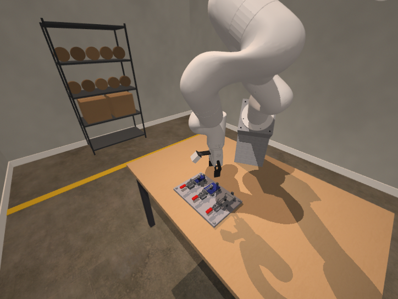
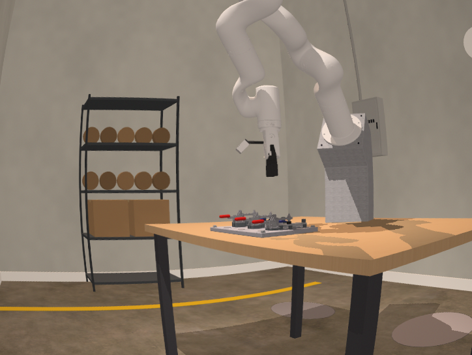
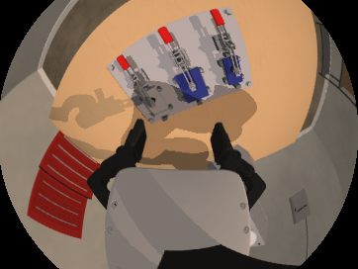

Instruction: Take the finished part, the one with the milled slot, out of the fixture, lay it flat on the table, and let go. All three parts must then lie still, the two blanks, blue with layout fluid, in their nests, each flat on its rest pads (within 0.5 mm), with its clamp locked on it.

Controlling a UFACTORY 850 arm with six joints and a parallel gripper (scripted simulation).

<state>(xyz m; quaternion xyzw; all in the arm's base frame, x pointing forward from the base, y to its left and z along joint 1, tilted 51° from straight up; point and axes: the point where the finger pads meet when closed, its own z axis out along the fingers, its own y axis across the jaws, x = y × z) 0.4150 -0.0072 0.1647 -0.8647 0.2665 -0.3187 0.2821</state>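
A grey fixture plate (image 1: pixel 207 199) lies on the wooden table with three nests in a row, each with a red-handled toggle clamp. Two nests hold blue blanks (image 1: pixel 211 188) (image 1: pixel 200 178). The nest nearest the camera holds the grey finished part (image 1: pixel 227 202), which also shows in the wrist view (image 3: pixel 155 99) beside the two blue blanks (image 3: pixel 191 83) (image 3: pixel 231 69). My gripper (image 1: pixel 217 170) hangs open and empty, well above the table beyond the plate's far end. In the exterior view it (image 2: pixel 271 167) is high above the plate (image 2: pixel 266 231). In the wrist view the open fingers frame the plate's near edge.
The arm's grey pedestal (image 1: pixel 254 138) stands on the table behind the plate. A black shelf rack (image 1: pixel 93 83) with discs and boxes stands on the floor at the left. The table edge runs just left of the plate.
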